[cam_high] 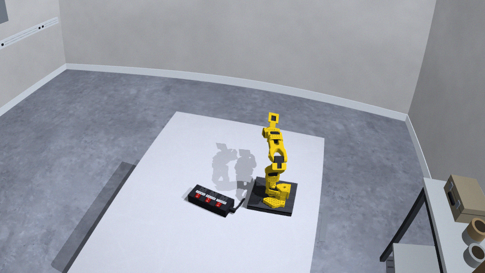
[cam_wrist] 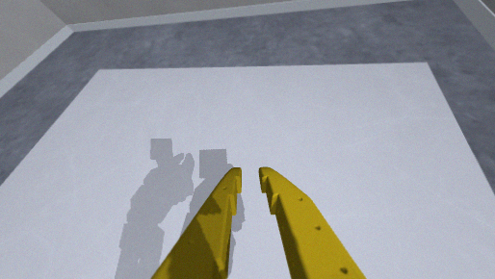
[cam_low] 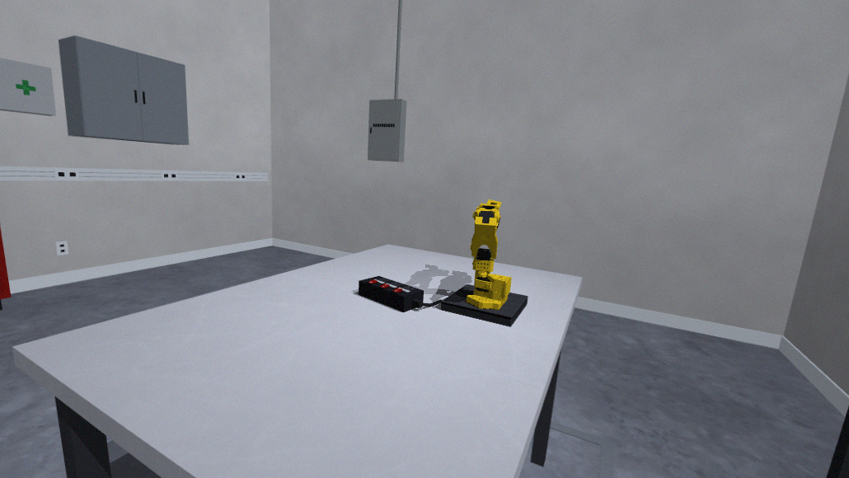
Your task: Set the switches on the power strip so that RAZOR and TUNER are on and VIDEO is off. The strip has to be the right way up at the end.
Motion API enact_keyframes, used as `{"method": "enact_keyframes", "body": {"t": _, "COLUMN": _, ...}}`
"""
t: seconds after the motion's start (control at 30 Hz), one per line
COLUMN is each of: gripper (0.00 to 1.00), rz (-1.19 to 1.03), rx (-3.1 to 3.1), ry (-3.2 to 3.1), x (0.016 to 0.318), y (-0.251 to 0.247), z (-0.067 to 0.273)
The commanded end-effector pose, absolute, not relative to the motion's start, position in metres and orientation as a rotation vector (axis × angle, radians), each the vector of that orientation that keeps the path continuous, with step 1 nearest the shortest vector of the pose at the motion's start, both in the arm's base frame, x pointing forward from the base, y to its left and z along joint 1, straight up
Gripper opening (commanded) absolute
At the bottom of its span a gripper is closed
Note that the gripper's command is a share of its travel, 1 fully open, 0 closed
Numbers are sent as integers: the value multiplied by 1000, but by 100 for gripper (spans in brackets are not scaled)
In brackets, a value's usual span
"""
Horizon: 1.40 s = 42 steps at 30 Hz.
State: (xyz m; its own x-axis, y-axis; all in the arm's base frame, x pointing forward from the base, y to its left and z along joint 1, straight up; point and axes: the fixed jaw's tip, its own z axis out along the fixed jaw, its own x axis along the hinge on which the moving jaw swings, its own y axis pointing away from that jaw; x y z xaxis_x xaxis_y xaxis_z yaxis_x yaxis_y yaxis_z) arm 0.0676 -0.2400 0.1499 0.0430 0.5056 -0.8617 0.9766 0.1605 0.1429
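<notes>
The black power strip (cam_high: 211, 200) (cam_low: 389, 292) lies right way up on the white table (cam_high: 189, 244) (cam_low: 297, 380), just left of the arm's black base plate (cam_high: 290, 200) (cam_low: 514, 306). Three red switches with white labels show on its top; the labels are too small to read. The strip is out of the wrist view. My yellow arm stands folded upright over its base. My gripper (cam_wrist: 250, 175) (cam_high: 272, 132) (cam_low: 487, 211) is shut and empty, held high and pointing over bare table toward the far edge, well away from the strip.
A short cable (cam_high: 239, 205) runs from the strip's right end toward the base plate. A side table (cam_high: 441, 223) at the far right carries a brown box (cam_high: 466, 198) and tape rolls (cam_high: 475, 229). The table's far edge lies ahead of the gripper.
</notes>
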Motion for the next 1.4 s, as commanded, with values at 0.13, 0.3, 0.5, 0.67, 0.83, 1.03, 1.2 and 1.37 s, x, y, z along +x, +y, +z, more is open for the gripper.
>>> {"method": "enact_keyframes", "body": {"t": 0.13, "gripper": 0, "rz": -705, "rx": 1432, "ry": 1623, "x": 71, "y": -238, "z": 150}}
{"method": "enact_keyframes", "body": {"t": 0.3, "gripper": 0, "rz": -716, "rx": 1398, "ry": 1665, "x": 73, "y": -237, "z": 149}}
{"method": "enact_keyframes", "body": {"t": 0.5, "gripper": 0, "rz": -730, "rx": 1350, "ry": 1722, "x": 77, "y": -235, "z": 149}}
{"method": "enact_keyframes", "body": {"t": 0.67, "gripper": 0, "rz": -745, "rx": 1298, "ry": 1779, "x": 81, "y": -233, "z": 148}}
{"method": "enact_keyframes", "body": {"t": 0.83, "gripper": 0, "rz": -768, "rx": 1213, "ry": 1864, "x": 87, "y": -230, "z": 146}}
{"method": "enact_keyframes", "body": {"t": 1.03, "gripper": 0, "rz": -799, "rx": 1078, "ry": 1983, "x": 95, "y": -225, "z": 144}}
{"method": "enact_keyframes", "body": {"t": 1.2, "gripper": 0, "rz": -816, "rx": 995, "ry": 2048, "x": 99, "y": -222, "z": 143}}
{"method": "enact_keyframes", "body": {"t": 1.37, "gripper": 0, "rz": -845, "rx": 832, "ry": 2159, "x": 108, "y": -217, "z": 141}}
